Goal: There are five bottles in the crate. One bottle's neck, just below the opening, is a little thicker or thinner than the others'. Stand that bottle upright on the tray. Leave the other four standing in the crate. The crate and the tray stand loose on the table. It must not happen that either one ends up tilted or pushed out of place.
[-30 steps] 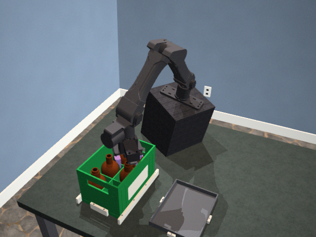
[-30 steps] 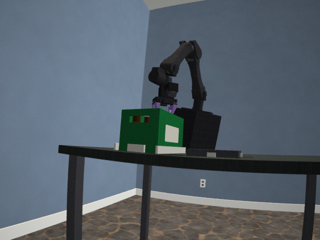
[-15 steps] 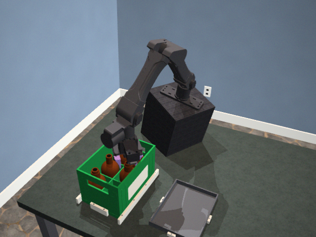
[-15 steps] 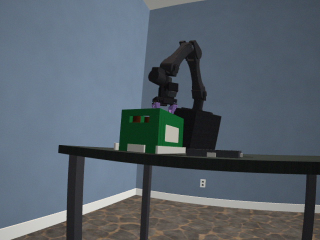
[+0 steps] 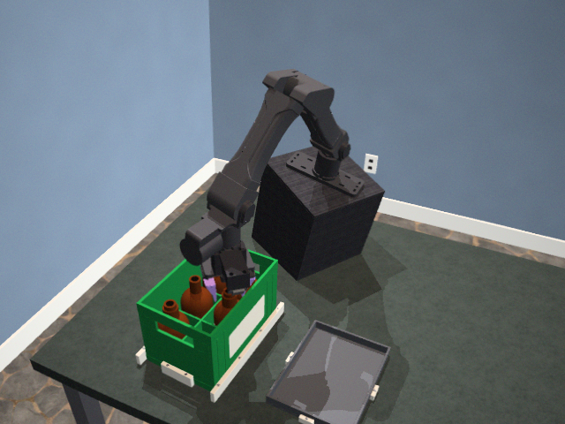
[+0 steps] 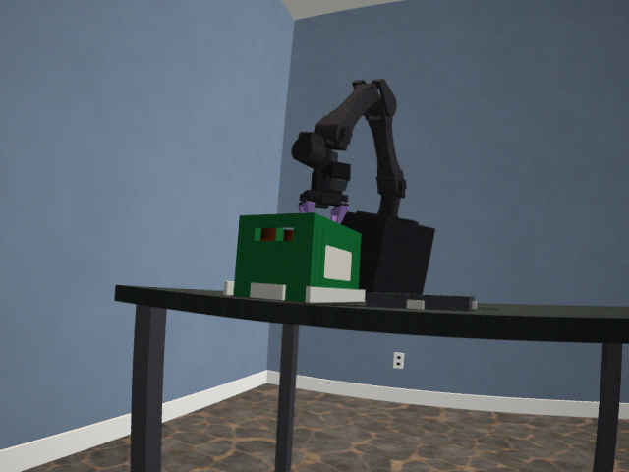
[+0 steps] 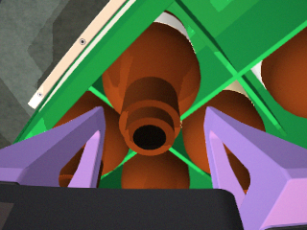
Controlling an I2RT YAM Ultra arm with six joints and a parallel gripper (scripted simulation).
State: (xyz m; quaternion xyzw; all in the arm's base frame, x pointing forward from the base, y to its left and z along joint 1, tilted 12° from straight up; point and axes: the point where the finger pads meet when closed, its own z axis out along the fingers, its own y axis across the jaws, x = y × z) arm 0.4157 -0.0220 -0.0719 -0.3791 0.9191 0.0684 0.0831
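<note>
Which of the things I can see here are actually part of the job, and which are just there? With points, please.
Part of the job:
- green crate [image 5: 176,353] [image 6: 271,264] [image 7: 216,40]
- brown bottles in it
- grey tray [image 5: 353,339] [image 6: 441,301]
- pincer [image 5: 231,288] [image 6: 323,214] [image 7: 154,116], open around one bottle's neck [image 7: 151,96]

Not part of it:
- wall socket [image 5: 371,163] [image 6: 398,360]
- white skirting [image 5: 438,214] [image 6: 213,388]
</note>
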